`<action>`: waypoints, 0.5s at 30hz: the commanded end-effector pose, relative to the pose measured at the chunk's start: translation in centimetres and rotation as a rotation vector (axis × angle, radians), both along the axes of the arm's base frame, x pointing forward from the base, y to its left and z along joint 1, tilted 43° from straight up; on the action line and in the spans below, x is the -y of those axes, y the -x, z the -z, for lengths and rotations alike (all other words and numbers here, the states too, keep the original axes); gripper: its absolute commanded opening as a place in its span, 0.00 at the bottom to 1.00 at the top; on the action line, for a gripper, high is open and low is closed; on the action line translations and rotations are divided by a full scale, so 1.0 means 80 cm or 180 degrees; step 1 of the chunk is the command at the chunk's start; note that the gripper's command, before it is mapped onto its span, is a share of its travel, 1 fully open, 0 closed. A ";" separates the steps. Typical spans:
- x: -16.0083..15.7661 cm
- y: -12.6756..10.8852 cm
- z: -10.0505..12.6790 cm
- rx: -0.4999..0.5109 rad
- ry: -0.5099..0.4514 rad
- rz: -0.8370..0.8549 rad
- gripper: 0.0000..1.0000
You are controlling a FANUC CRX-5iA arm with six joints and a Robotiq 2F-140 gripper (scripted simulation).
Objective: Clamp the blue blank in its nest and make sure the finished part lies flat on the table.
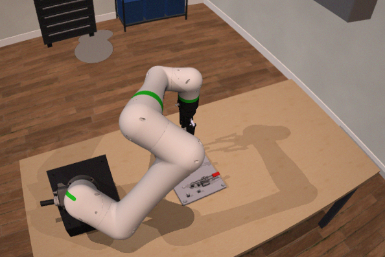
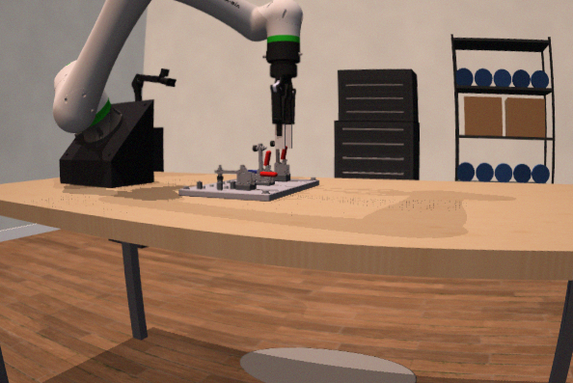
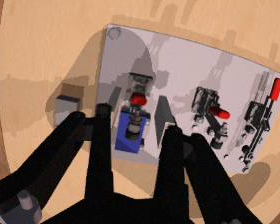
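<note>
The grey fixture plate (image 3: 191, 90) lies on the table and carries three toggle clamps with red handles. The blue blank (image 3: 131, 131) sits in the nest at the plate's left end in the wrist view, under the clamp with the red handle (image 3: 138, 99). A grey block, the finished part (image 3: 67, 106), lies on the table just left of the plate, partly hidden by a finger. My gripper (image 2: 284, 145) points straight down above the plate, fingers partly apart with nothing between them. Its tips hang just above two upright red handles (image 2: 266, 157). A third handle (image 2: 267, 174) lies level.
The robot base (image 1: 79, 191) stands on a black block at the table's near left corner in the top view. The arm's elbow hides most of the plate (image 1: 202, 188) there. A black drawer cabinet (image 2: 377, 123) and a shelf rack (image 2: 502, 109) stand off the table.
</note>
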State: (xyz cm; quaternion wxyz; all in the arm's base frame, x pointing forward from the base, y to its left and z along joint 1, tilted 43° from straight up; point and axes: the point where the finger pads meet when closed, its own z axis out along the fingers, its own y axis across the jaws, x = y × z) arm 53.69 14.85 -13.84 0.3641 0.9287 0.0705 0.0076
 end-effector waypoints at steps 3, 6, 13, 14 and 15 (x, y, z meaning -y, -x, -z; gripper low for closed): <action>0.002 0.000 0.003 0.0001 -0.0001 -0.0001 0.28; 0.010 -0.001 0.011 0.0001 -0.0001 -0.0001 0.28; 0.023 -0.003 0.026 0.0001 -0.0001 -0.0001 0.28; 0.023 -0.003 0.026 0.0001 -0.0001 -0.0001 0.28; 0.023 -0.003 0.026 0.0001 -0.0001 -0.0001 0.28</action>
